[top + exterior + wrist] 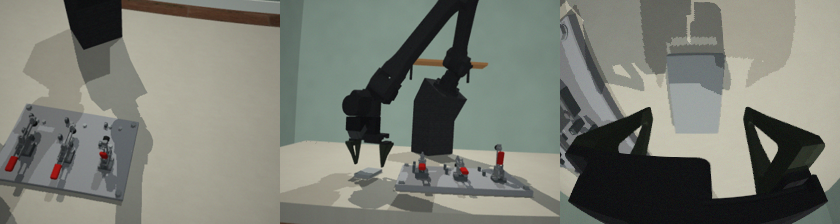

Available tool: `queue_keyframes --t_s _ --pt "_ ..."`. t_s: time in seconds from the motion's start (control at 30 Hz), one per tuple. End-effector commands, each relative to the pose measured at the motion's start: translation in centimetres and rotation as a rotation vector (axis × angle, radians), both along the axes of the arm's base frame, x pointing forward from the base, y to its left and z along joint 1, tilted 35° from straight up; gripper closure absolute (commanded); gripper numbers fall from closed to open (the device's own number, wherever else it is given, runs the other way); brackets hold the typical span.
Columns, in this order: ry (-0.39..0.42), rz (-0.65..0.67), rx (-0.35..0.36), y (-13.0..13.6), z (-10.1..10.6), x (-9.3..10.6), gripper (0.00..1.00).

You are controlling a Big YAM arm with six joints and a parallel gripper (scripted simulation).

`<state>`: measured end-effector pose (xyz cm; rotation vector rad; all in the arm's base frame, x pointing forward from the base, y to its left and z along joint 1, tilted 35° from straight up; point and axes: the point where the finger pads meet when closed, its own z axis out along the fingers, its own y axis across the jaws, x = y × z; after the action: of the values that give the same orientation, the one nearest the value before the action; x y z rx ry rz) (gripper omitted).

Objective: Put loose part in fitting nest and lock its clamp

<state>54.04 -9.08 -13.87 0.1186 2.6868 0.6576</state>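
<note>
The loose part, a flat grey rectangular block [368,173] [696,107], lies on the table beside the fixture plate [90,185] [466,190]. My gripper [369,165] [698,112] is open and empty, pointing down a little above the part; in the wrist view the part shows between and ahead of the fingertips. The plate carries three clamps with red handles. In the top view the left handle [11,163] and the middle handle [56,171] slant outward toward the front edge. The right handle [103,155] stands up. The pads are too small to compare. The loose part is outside the top view.
The black arm base [96,22] [434,124] stands behind the plate. Small posts and corner bolts stick up from the plate. An orange-brown shelf [429,62] is on the wall behind the arm. The plate's edge [597,80] is left of the fingers in the wrist view.
</note>
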Motion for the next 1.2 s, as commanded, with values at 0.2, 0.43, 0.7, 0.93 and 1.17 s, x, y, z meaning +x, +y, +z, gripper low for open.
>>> queue_keyframes --t_s 0.2,0.43,0.7,0.93,1.17 --pt "-0.022 0.007 -0.01 1.0 -0.9 1.8 0.08" --pt "-0.021 0.007 -0.009 1.5 -1.8 2.1 0.08" --pt "-0.039 0.004 -0.016 1.0 -1.2 2.5 0.08" --pt "-0.037 0.004 -0.015 1.1 -1.2 2.4 0.08" --pt "-0.037 0.004 -0.015 1.1 -1.2 2.4 0.08"
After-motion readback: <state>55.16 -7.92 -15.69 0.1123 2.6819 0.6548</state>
